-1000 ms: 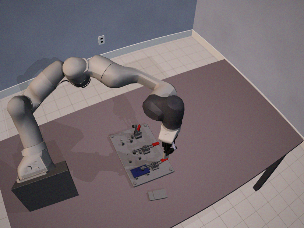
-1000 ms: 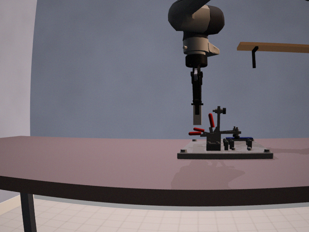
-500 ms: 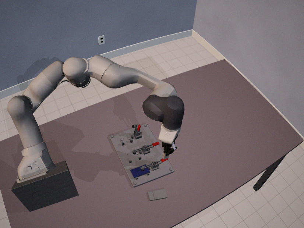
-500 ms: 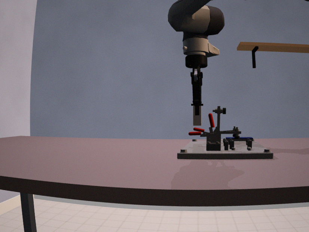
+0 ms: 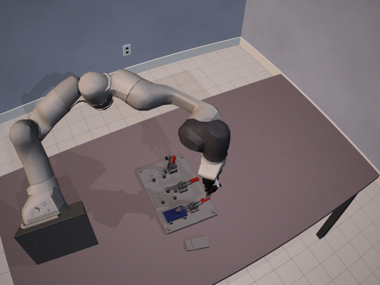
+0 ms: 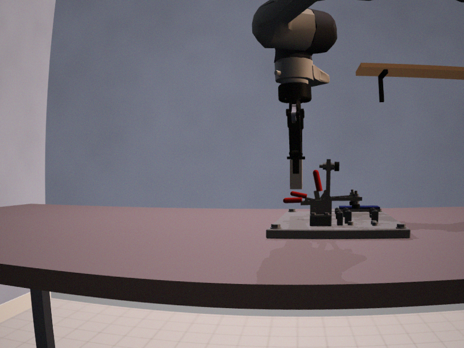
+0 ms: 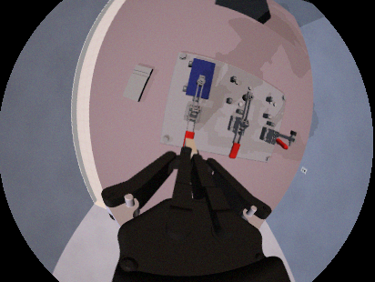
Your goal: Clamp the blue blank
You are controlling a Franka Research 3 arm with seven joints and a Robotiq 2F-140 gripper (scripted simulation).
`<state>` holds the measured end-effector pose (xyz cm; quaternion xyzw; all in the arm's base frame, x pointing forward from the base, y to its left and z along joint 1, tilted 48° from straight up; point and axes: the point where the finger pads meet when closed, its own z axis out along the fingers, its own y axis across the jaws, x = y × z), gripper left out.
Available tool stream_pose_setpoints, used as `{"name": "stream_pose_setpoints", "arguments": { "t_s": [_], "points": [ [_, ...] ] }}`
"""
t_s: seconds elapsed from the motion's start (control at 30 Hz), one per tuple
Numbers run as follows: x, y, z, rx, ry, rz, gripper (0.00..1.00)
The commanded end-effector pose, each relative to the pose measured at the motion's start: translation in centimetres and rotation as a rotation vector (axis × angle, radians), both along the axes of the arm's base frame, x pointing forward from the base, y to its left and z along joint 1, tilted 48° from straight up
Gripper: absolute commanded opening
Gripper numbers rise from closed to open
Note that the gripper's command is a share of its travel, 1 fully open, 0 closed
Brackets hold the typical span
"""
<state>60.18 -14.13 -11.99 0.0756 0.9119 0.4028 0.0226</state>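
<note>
Gripper (image 5: 209, 193) (image 6: 296, 166) (image 7: 187, 145) clenched, pads together, nothing held. It points down above the table (image 5: 276, 147) (image 6: 149, 239) (image 7: 109, 114), near the red handle (image 5: 205, 200) (image 7: 189, 135) of the blank's clamp (image 5: 193, 207) (image 7: 190, 108). Blue blank (image 5: 175, 213) (image 6: 360, 206) (image 7: 200, 78) sits lower than the tool, on the fixture plate (image 5: 192, 221) (image 6: 337, 233) (image 7: 175, 123) toward the arm's base, clamp bar over it. Can't tell if it's locked. Slotted part (image 5: 197, 243) (image 7: 137, 83) lies flat on the table, off the plate, below and to one side of the gripper.

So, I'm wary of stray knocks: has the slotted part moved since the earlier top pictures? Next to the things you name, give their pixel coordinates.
No, the slotted part (image 5: 200, 243) (image 7: 136, 86) shows no shift in the top view against the fixture plate (image 5: 196, 218) (image 6: 337, 234) (image 7: 175, 114).
</note>
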Motion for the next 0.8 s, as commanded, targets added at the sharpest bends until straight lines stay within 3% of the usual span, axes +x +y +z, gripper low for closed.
{"name": "stream_pose_setpoints", "arguments": {
  "t_s": [0.0,0.77],
  "points": [
    [0.16,0.24,-0.08,0.001,0.0,-0.002,0.0],
    [0.18,0.39,-0.22,0.001,0.0,-0.002,0.0]
  ]
}}
